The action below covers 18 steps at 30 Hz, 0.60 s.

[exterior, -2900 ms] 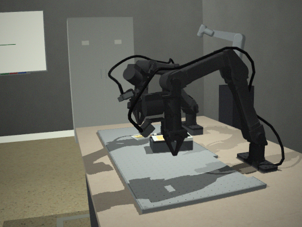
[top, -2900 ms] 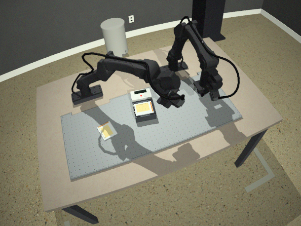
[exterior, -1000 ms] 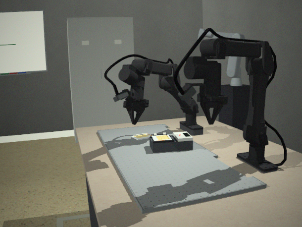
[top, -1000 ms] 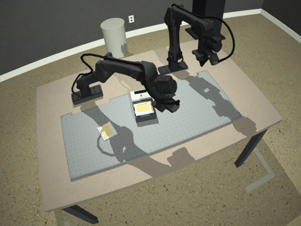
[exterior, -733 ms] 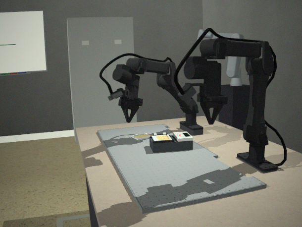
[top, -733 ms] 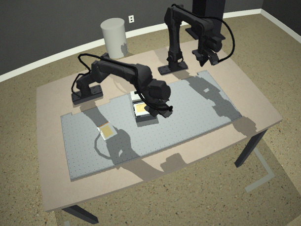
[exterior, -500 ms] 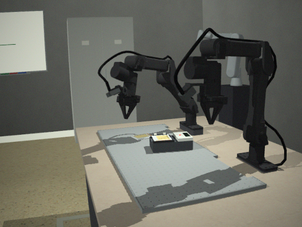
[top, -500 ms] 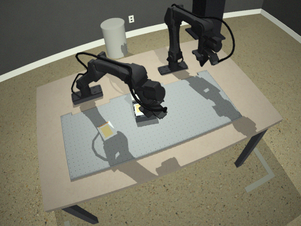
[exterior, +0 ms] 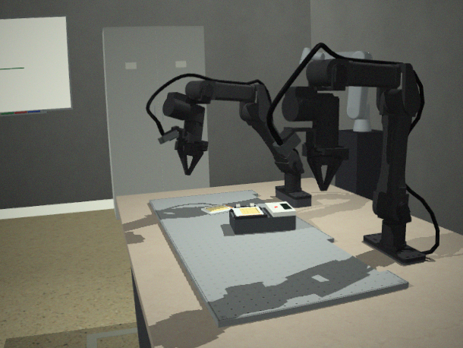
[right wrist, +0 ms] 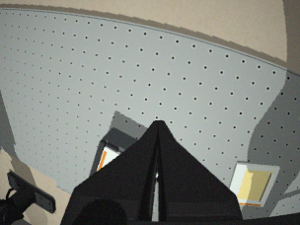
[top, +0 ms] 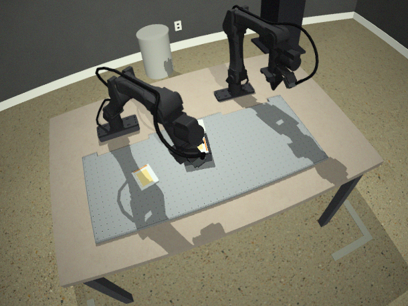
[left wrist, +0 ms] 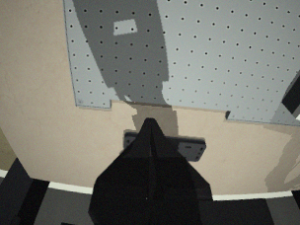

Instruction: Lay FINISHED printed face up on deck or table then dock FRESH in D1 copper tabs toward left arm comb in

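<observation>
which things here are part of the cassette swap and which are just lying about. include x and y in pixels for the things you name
Part of the job:
- dock [exterior: 262,225] [right wrist: 123,137]
- cassette in the dock [exterior: 248,211] [right wrist: 110,157]
- cassette on the deck [top: 145,177] [exterior: 216,210] [right wrist: 255,184]
- deck [top: 254,160] [exterior: 243,254] [left wrist: 212,54] [right wrist: 74,84]

Just around:
- pale cylinder [top: 155,50]
- whiteboard [exterior: 34,64]
- pale robot arm behind [exterior: 357,102]
- wall outlet [top: 178,25]
</observation>
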Motion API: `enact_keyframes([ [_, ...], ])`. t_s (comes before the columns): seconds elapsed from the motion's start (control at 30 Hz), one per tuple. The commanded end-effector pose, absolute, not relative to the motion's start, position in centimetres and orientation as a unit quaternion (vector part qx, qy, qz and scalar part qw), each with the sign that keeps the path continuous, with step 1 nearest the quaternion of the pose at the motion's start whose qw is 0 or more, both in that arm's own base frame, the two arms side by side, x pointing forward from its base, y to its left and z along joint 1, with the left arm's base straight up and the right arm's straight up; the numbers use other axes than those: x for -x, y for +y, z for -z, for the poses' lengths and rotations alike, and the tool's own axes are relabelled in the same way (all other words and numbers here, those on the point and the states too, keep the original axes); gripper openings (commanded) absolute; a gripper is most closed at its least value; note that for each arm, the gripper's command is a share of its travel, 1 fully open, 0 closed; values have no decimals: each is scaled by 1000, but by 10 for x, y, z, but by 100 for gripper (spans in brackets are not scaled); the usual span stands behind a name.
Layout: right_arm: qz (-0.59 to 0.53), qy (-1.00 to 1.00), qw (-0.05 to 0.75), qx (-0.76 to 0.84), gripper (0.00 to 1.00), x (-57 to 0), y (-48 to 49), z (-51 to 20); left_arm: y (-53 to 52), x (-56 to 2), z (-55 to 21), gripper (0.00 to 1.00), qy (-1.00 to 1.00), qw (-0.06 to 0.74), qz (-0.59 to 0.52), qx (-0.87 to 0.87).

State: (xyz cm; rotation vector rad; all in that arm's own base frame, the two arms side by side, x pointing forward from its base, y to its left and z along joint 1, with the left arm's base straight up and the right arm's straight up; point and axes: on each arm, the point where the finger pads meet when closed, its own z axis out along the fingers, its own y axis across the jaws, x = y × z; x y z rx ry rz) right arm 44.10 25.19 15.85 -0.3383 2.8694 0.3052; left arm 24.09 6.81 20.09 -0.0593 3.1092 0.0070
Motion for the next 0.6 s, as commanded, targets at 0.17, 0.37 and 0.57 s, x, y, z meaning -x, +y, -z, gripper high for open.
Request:
enact_keyframes([
  [0.17, -88, 981, 127, 114, 0, -433, 212, -180, 70, -237, -207, 0, 1000, 0, 0, 21],
  [0.37, -70, 986, 116, 100, 0, -429, 182, -183, 70, -237, -207, 0, 1000, 0, 0, 21],
  [0.57, -70, 986, 116, 100, 0, -424, 163, -185, 70, -237, -207, 0, 1000, 0, 0, 21],
])
